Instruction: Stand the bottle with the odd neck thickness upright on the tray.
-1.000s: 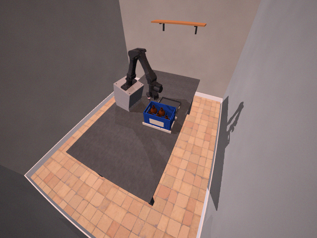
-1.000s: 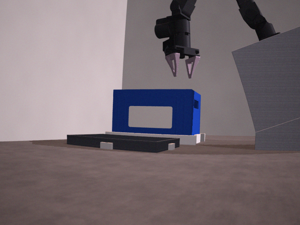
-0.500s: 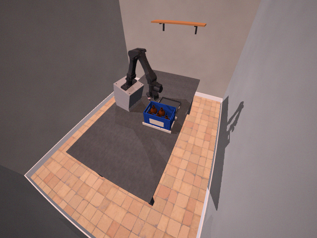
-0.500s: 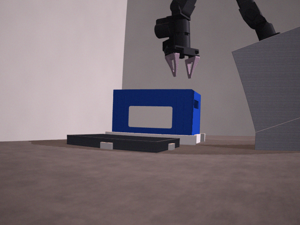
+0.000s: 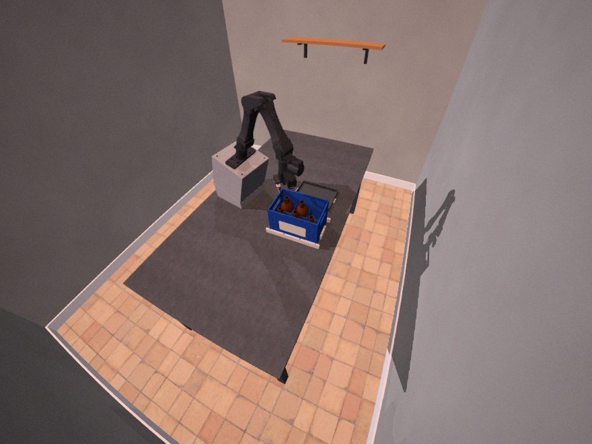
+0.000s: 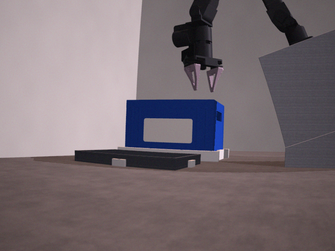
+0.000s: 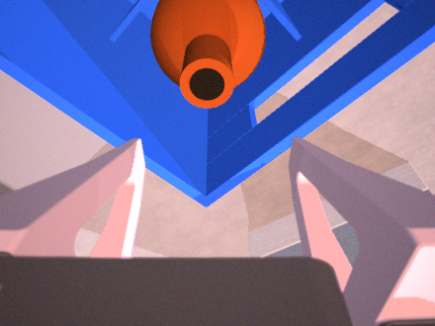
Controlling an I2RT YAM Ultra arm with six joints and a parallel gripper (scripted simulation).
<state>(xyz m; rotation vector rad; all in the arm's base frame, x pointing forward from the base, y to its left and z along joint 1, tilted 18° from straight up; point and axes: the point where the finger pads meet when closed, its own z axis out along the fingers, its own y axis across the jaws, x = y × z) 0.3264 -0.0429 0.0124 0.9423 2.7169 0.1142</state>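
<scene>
We see 5 brown-orange glossy bottles with round shoulders and narrow cylindrical necks, all inside the blue smooth box-shaped crate with a pale rectangular panel. We cannot tell which neck is different. The crate stands level within low whitish straight strips, on the dark, faintly mottled desk. Near it lies the black shallow rectangular tray with a thin rim; no bottle is on it. The pink tapered fingers with triangular openings are above 1 corner of the crate. They are released, apart from each other, with nothing between them. In the wrist view, 1 ring-shaped bottle mouth is just beyond the fingertips.
</scene>
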